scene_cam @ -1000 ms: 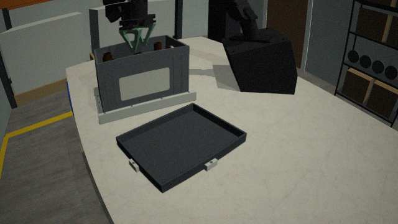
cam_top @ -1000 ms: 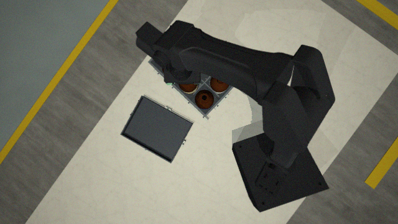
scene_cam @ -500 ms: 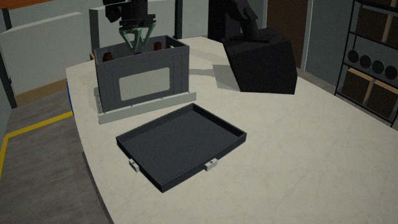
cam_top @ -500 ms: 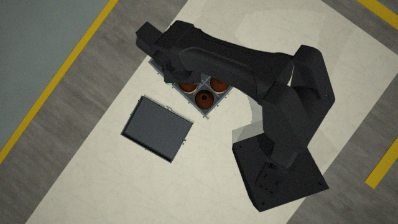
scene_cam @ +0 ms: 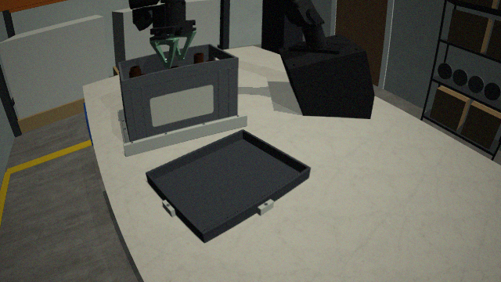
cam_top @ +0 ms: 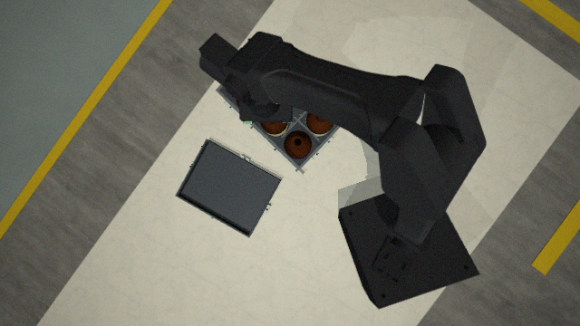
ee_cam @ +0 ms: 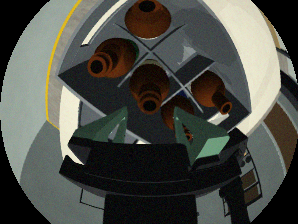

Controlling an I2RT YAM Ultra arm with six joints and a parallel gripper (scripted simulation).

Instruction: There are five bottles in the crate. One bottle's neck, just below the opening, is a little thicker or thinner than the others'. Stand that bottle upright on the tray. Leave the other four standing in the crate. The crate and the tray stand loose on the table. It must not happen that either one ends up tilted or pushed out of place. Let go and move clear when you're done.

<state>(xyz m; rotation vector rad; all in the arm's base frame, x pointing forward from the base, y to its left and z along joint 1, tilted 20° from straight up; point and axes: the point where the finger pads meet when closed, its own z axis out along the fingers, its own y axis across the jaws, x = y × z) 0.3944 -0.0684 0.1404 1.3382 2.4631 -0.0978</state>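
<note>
1. Left, top view: you see the tray (cam_top: 228, 187) (scene_cam: 228, 178) on the table (cam_top: 181, 263) (scene_cam: 352, 204), near the crate (cam_top: 299, 167) (scene_cam: 137, 113) (ee_cam: 80, 87), with no bottle standing on it.
2. Left, wrist view: a brown bottle (ee_cam: 114, 59) stands in the crate, out past your left fingertip.
3. Left of centre: another bottle (ee_cam: 148, 22) stands farther from your claw (cam_top: 268, 119) (scene_cam: 174, 60) (ee_cam: 150, 110).
4. Centre: a third bottle (ee_cam: 149, 87) shows its mouth close to the gap between your fingertips; you cannot tell whether they touch it. Your claw is released, partly open, gripping nothing.
5. Right of centre: your right finger (ee_cam: 200, 140) partly hides a fourth bottle (ee_cam: 172, 111).
6. Right: a fifth bottle (ee_cam: 209, 90) stands beyond that finger. The odd-necked one is among these five in the crate; you cannot tell which.
</note>
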